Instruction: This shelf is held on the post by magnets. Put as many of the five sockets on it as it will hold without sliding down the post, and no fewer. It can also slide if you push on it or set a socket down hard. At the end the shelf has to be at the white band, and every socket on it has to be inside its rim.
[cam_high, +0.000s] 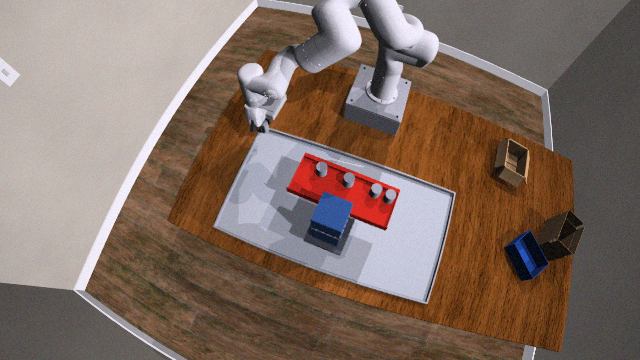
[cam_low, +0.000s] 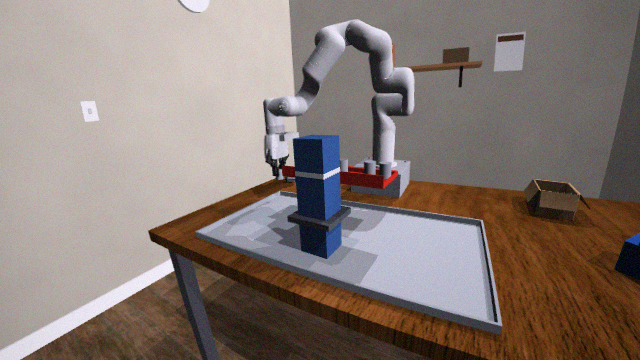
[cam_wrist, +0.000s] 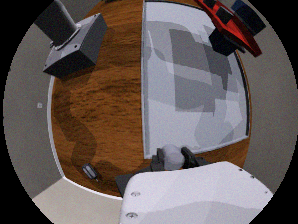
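Note:
The red shelf (cam_high: 367, 214) (cam_low: 362, 180) (cam_wrist: 241, 36) is on the blue post (cam_high: 331, 212) (cam_low: 311, 200), about level with the white band (cam_low: 311, 175). Several grey sockets stand inside its rim: one near the left end (cam_high: 321, 169), one near the middle (cam_high: 349, 180) (cam_low: 344, 165), and a close pair at the right, the inner one (cam_high: 375, 190) (cam_low: 369, 167) and the outer one (cam_high: 390, 196) (cam_low: 385, 169). My gripper (cam_high: 259, 128) (cam_low: 278, 171) is shut on another grey socket (cam_wrist: 173, 156). It hangs over the tray's back left corner, left of the shelf and clear of it.
A grey tray (cam_high: 400, 270) (cam_low: 425, 260) with a low rim lies under the shelf. A dark collar (cam_low: 320, 220) surrounds the lower post. Two cardboard boxes (cam_high: 511, 162) (cam_high: 560, 235) and a blue bin (cam_high: 526, 256) stand at the table's right side.

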